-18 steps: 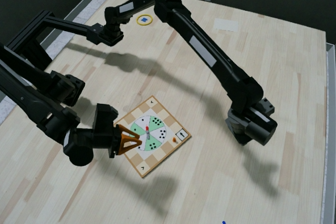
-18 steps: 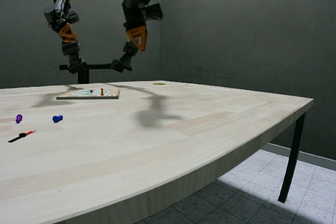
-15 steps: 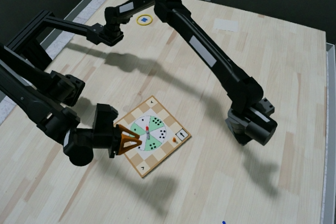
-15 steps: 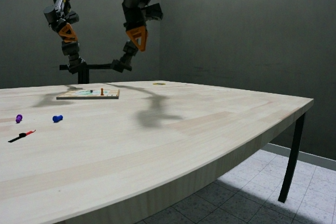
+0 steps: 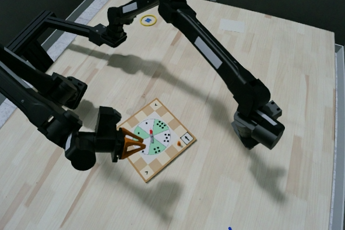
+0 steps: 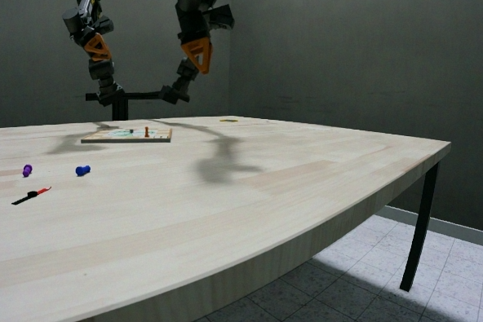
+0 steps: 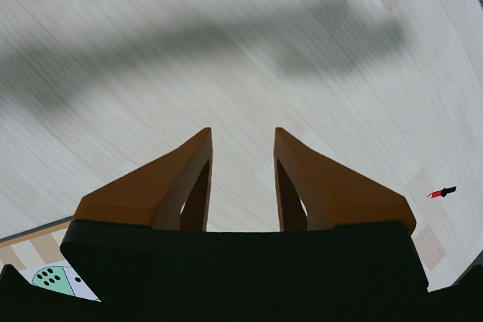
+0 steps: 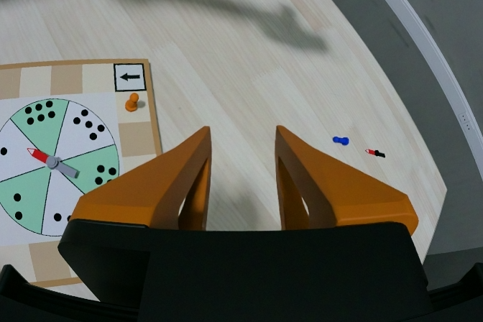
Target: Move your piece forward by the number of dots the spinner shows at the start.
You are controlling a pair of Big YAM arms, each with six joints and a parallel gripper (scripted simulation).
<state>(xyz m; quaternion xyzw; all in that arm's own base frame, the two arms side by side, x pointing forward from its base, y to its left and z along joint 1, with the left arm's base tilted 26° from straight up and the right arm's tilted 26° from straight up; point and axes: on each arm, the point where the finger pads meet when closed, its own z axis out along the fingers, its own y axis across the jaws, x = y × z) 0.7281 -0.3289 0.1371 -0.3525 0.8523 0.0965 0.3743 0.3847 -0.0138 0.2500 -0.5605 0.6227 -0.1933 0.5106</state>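
Note:
The game board lies flat. Its spinner has its red tip in the white sector with one dot. An orange pawn stands upright on the cream square beside the arrow square. My right gripper is part open and empty, above the board's side in the top view. My left gripper is part open and empty, high above the table; its fingers are hidden in the top view.
A blue pawn, a purple pawn and a red-and-black pointer lie farther out. A yellow ring surrounds a blue item. A pale rectangle lies near the back edge.

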